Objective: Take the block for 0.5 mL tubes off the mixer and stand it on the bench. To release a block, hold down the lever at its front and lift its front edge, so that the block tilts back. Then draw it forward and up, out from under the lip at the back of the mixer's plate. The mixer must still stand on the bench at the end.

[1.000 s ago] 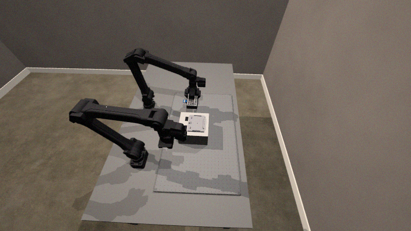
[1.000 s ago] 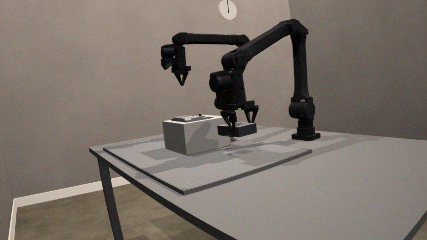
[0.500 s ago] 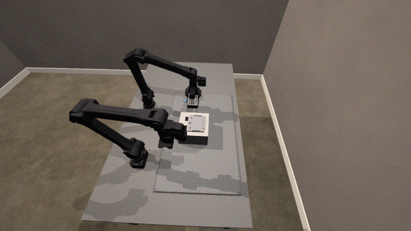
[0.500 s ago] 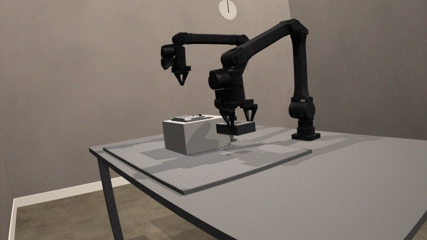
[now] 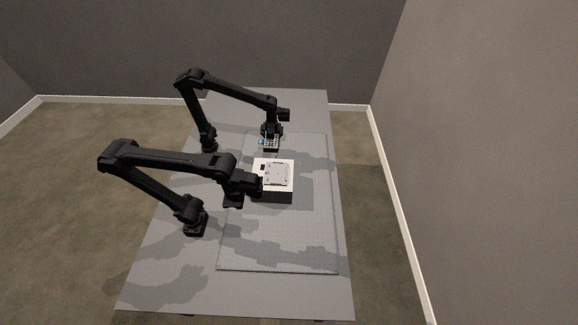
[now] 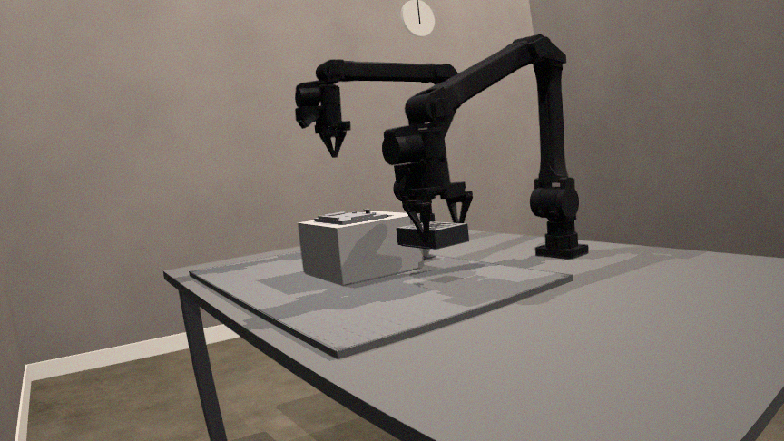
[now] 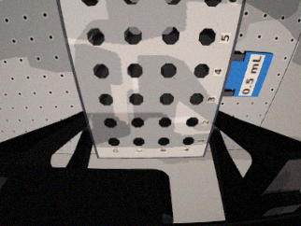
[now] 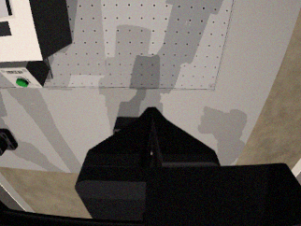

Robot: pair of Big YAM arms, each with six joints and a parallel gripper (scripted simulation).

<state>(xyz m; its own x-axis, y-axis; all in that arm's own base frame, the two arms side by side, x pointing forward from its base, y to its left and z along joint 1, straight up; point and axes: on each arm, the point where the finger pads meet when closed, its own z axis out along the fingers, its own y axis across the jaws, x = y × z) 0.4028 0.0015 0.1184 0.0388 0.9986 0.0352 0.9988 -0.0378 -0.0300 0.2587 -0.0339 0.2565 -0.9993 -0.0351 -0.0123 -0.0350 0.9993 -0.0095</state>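
And here's the left end effector (image 5: 271, 136) (image 6: 441, 227) (image 7: 150, 114), fingers spread wide and pinching the block (image 5: 271, 144) (image 6: 452, 238) (image 7: 151, 84) by its two long sides! Look at that block, off the mixer and up in the air, roughly level, its rows of round holes facing upward. Out from one side pokes a blue tag (image 5: 261, 142) (image 7: 252, 75) reading "0.5 mL". From the top, the block hangs just beyond the far side of the mixer (image 5: 278, 188) (image 6: 323, 249) (image 8: 19, 42); the exterior angle puts it to the right, overlapping the mixer's right end in the picture. The mixer, folks, is standing upright, its pale plate (image 5: 276, 173) (image 6: 350, 216) on top with no block on it, and a green button (image 8: 21, 82) on its low front panel. Over to the right end effector (image 5: 233, 200) (image 6: 334, 155) (image 8: 151, 109), fingers pressed together, nothing between them, pointing down well above the counter (image 5: 242, 291) (image 6: 630, 339) (image 8: 178, 103), apart from mixer and block alike. Underneath the mixer lies a thin dotted board (image 5: 278, 226) (image 6: 328, 323) (image 7: 28, 93) (image 8: 187, 42), flat on the counter, and a round clock (image 6: 418, 17) looks on from the far wall
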